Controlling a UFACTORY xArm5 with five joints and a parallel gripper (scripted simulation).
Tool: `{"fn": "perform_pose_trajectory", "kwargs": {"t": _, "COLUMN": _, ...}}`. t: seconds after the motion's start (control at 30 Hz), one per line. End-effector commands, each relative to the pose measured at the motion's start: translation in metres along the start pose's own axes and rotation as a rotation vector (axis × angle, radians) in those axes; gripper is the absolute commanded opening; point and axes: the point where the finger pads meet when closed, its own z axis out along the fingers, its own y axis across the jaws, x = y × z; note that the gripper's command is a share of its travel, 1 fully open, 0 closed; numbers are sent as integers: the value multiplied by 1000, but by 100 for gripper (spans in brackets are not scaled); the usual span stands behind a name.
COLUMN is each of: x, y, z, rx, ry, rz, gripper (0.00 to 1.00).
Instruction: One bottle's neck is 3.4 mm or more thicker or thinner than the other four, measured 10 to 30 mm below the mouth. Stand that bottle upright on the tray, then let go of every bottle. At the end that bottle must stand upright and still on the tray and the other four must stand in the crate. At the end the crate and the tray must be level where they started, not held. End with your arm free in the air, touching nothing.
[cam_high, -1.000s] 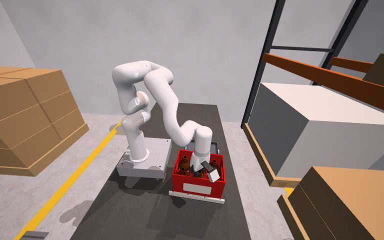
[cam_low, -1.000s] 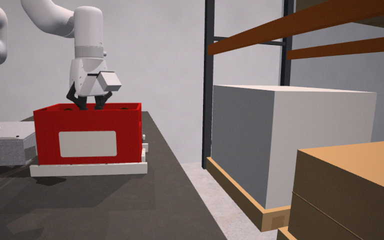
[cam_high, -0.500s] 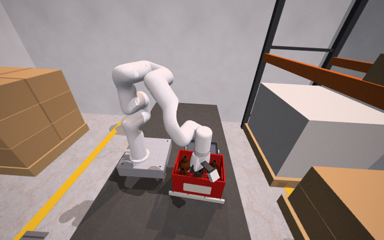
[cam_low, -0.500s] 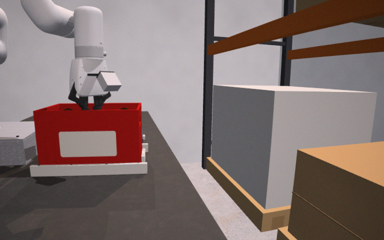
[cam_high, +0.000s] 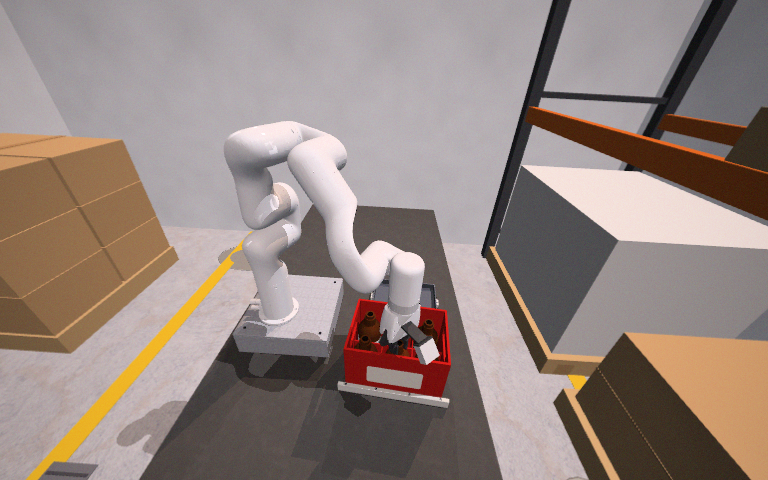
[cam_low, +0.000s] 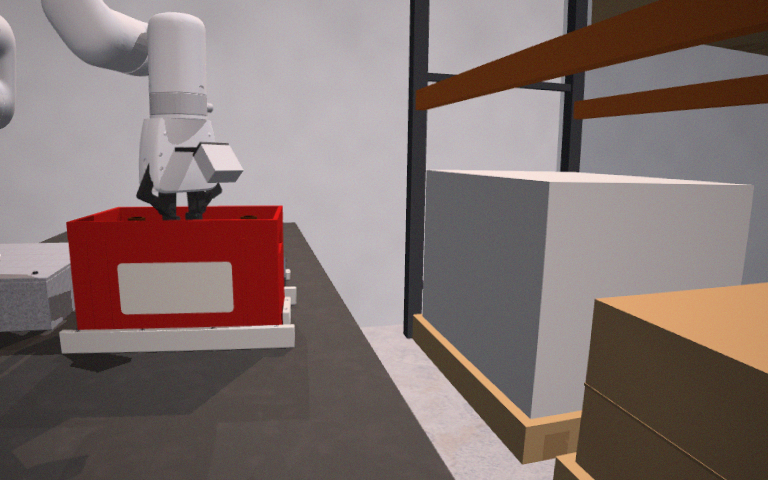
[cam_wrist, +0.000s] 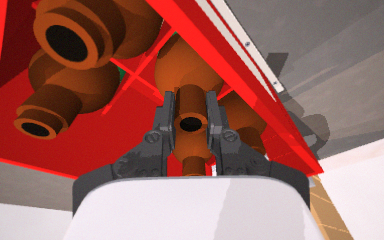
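From my remote station I see a dark grey tabletop (cam_high: 317, 435) (cam_low: 226, 424) (cam_wrist: 320, 45), long and matte, with soft shadows across it, running back towards a plain pale grey wall (cam_high: 396, 67) (cam_low: 339, 141). A red crate (cam_high: 353, 367) (cam_low: 93, 283) (cam_wrist: 225, 67) sits level on it, a pale label on its front and a low white rail (cam_high: 390, 394) (cam_low: 175, 340) along its foot. Beside the crate is the pale grey block (cam_high: 335, 285) (cam_low: 28, 305) that carries my white arm (cam_high: 339, 209) (cam_low: 176, 56).

My pincer (cam_high: 394, 343) (cam_low: 182, 216) (cam_wrist: 190, 103) reaches down into the crate. Its fingers are drawn in to a narrow gap, closed around the neck of one brown bottle (cam_wrist: 191, 102). That bottle is in the crate, and four others show around it there. I cannot tell which of the five has the odd neck. The grey tray (cam_high: 434, 295) lies just behind the crate, partly hidden by the arm.

Around this is a warehouse room. A yellow line (cam_high: 135, 361) crosses the pale, mottled floor (cam_high: 209, 362) (cam_low: 396, 362) on one side, near stacked cardboard boxes (cam_high: 73, 220) on a pallet. Across from them stand a rack (cam_high: 523, 130) (cam_low: 417, 147) with dark posts and orange beams, a big grey-white block (cam_high: 566, 271) (cam_low: 487, 271), and more cardboard (cam_high: 651, 396) (cam_low: 662, 384).
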Motion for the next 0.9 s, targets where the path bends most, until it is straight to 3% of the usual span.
{"fn": "perform_pose_trajectory", "kwargs": {"t": 0.0, "x": 1, "y": -1, "z": -1, "rx": 2, "ry": 3, "rz": 0, "gripper": 0}}
{"fn": "perform_pose_trajectory", "kwargs": {"t": 0.37, "x": 1, "y": -1, "z": -1, "rx": 2, "ry": 3, "rz": 0, "gripper": 0}}
{"fn": "perform_pose_trajectory", "kwargs": {"t": 0.4, "x": 1, "y": -1, "z": -1, "rx": 2, "ry": 3, "rz": 0, "gripper": 65}}
{"fn": "perform_pose_trajectory", "kwargs": {"t": 0.87, "x": 1, "y": -1, "z": -1, "rx": 2, "ry": 3, "rz": 0, "gripper": 65}}
